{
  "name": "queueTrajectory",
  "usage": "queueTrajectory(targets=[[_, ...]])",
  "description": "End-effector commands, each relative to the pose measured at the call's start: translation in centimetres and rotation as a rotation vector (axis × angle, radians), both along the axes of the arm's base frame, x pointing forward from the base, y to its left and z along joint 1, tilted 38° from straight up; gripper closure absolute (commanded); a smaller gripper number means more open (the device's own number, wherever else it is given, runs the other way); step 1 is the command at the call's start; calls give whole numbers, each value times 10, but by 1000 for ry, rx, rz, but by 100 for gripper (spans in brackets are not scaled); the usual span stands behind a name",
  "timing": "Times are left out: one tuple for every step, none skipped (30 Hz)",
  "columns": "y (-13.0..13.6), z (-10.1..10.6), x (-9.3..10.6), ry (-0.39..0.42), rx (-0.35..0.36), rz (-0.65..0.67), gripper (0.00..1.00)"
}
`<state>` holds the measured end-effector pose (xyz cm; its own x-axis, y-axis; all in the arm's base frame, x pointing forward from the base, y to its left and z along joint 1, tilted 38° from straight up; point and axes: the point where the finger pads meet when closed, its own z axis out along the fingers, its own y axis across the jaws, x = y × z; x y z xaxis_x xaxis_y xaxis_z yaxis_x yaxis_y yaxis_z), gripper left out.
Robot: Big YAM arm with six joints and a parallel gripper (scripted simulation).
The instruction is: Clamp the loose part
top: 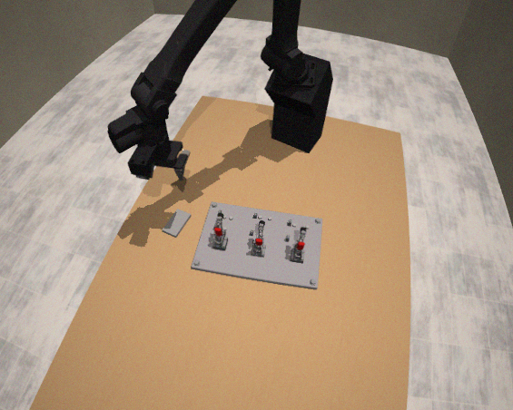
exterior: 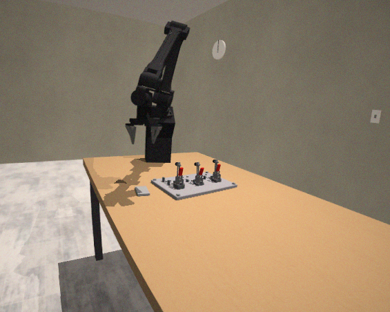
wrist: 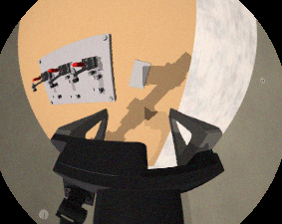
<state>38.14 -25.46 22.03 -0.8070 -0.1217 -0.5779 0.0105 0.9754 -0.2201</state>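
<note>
claw (top: pixel 182 170) (exterior: pixel 143 138) (wrist: pixel 139 112) wide open, nothing between the fingers, hanging well above the table (top: pixel 237 327) (exterior: pixel 263 241) (wrist: pixel 155 29). in the wrist view we have the loose part (top: pixel 177 223) (exterior: pixel 142 190) (wrist: pixel 139 74) ahead of the claw, beyond the fingertips and roughly in line with the gap between them. it lies flat on the wood, a thin grey plate, partly under the arm's shadow — near the fixture plate (top: pixel 255 277) (exterior: pixel 208 192) (wrist: pixel 103 64) but apart from it.

fixture plate sits ahead and to one side of the claw, farther across than the part. three clamps on it, each with a red handle; we count the bars raised on all three, none pressing on anything. no part seen in any nest.

progress, as we judge it: the very start. done — only the claw open and in the part's neighbourhood. left — nearly everything: come down over the part, grip it, read the pads, choose the nest, seat it flat against stop and side blocks, then drive that one handle to its stop.

pads too small for us to match yet; we cannot name the nest. a thin part flat on wood may be awkward to pinch, so we would want the fingertips low.
</note>
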Motion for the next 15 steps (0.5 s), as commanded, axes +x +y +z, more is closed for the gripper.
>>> queueTrajectory(targets=[[-8,16,12,-17,2,-11,8],[-8,16,12,-19,8,-19,8],[-8,16,12,-22,17,-31,8],[-8,16,12,-25,28,-45,8],[-8,16,12,-29,41,-63,8],[-8,16,11,-34,56,-82,8],[-8,16,11,-38,71,-102,8],[-8,16,11,-43,86,-123,8],[-8,16,11,-43,86,-123,8],[-8,16,11,-43,86,-123,8],[-8,16,11,-48,101,-142,8],[-8,16,11,-52,114,-159,8],[-8,16,11,-55,125,-174,8],[-8,16,11,-58,134,-185,8],[-8,16,11,-60,140,-193,8]])
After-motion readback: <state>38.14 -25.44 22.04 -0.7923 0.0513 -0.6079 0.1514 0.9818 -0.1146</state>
